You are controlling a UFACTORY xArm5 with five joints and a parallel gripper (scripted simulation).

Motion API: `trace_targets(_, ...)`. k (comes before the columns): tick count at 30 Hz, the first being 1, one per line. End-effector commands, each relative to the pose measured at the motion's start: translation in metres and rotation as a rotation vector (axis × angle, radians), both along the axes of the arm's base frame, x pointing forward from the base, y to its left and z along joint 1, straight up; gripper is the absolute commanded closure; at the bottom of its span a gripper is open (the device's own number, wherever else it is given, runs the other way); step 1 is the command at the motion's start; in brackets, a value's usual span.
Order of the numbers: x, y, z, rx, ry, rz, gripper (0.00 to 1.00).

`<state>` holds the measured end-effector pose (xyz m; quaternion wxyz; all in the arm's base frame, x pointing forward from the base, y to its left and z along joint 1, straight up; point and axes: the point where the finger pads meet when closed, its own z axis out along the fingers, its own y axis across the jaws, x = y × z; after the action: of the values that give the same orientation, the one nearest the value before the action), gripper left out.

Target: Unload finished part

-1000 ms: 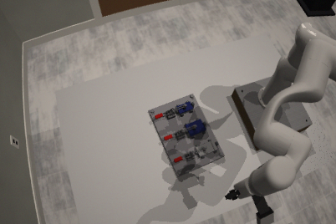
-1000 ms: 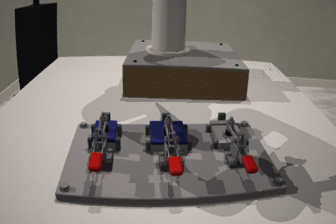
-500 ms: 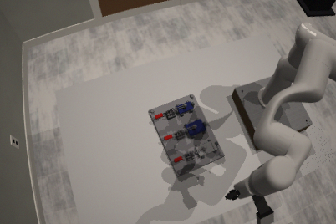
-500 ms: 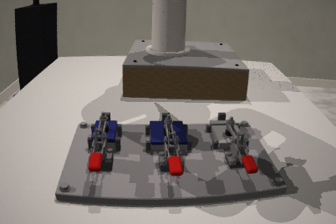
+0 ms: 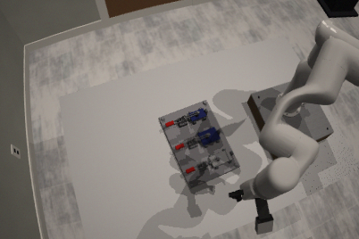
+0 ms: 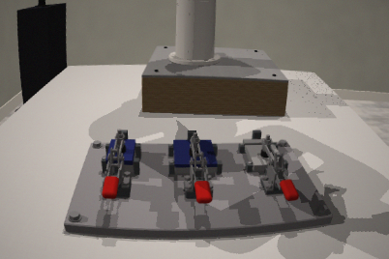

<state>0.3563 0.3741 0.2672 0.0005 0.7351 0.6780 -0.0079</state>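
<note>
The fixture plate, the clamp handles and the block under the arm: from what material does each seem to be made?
The fixture plate looks like matte grey metal, with bolt heads at its corners. The clamp handles have glossy red tips, probably a plastic or rubber coating, on grey metal-looking linkages. The block under the arm shows brown, finely lined sides, likely wood or laminate, beneath a grey bolted top plate.
</note>
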Motion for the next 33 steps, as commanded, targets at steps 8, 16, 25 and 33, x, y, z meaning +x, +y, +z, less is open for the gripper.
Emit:
trace_targets(8, 0.019, -0.056, -0.034, 0.009, -0.013, -0.348, 0.0)
trace_targets(16, 0.023, -0.113, -0.071, 0.007, -0.014, -0.681, 0.0)
trace_targets(25, 0.019, -0.157, -0.098, 0.005, -0.015, -0.933, 0.0)
trace_targets(33, 0.003, -0.211, -0.133, 0.003, -0.016, -1.257, 0.0)
